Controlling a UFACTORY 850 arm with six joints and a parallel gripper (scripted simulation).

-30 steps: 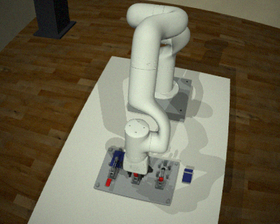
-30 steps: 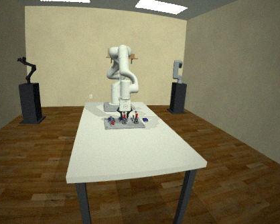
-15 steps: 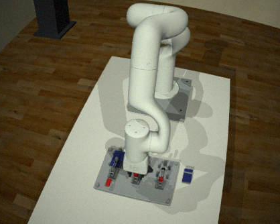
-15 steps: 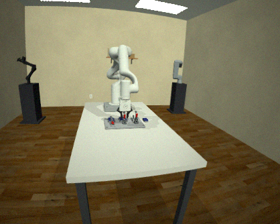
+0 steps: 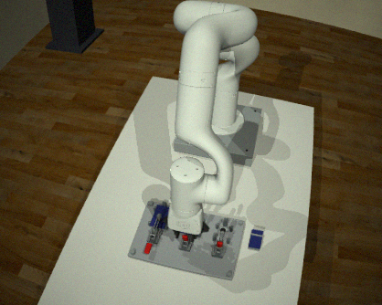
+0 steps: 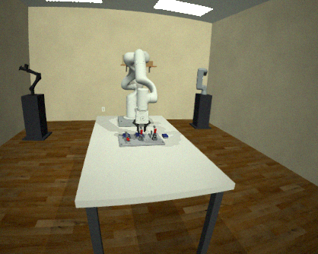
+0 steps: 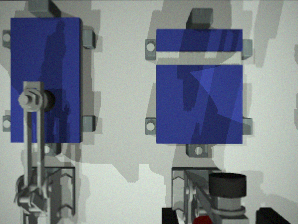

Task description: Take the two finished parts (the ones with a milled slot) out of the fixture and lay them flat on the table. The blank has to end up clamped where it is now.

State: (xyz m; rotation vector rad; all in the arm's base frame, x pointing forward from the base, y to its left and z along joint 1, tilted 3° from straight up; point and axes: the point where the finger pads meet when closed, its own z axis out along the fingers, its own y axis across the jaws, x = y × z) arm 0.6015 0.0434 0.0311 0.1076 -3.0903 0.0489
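The blank [image 5: 159, 215] [image 6: 124, 135] [image 7: 45, 65], plain blue, lies in the left nest of the grey fixture [image 5: 194, 267] [image 7: 120, 100], with its clamp's tip down on it. A slotted blue part [image 7: 200, 105] lies in the middle nest; the clamp tip [image 7: 227, 185] there is swung up off it. The other slotted part [image 5: 256, 240] [image 6: 165, 135] lies flat on the table just right of the fixture. My gripper [image 5: 188, 236] [image 6: 141, 131] [image 7: 220, 216] is partly open, pointing down at the middle clamp. Its fingertips are on either side of the clamp's red handle [image 7: 202, 220], holding nothing.
The right nest holds no part, and its clamp stands open with its red handle [image 5: 219, 244] [image 6: 155, 131] raised. The left clamp's red handle [image 5: 148, 248] lies low at the fixture's front. The robot's base plate [image 5: 198, 148] is behind the fixture.
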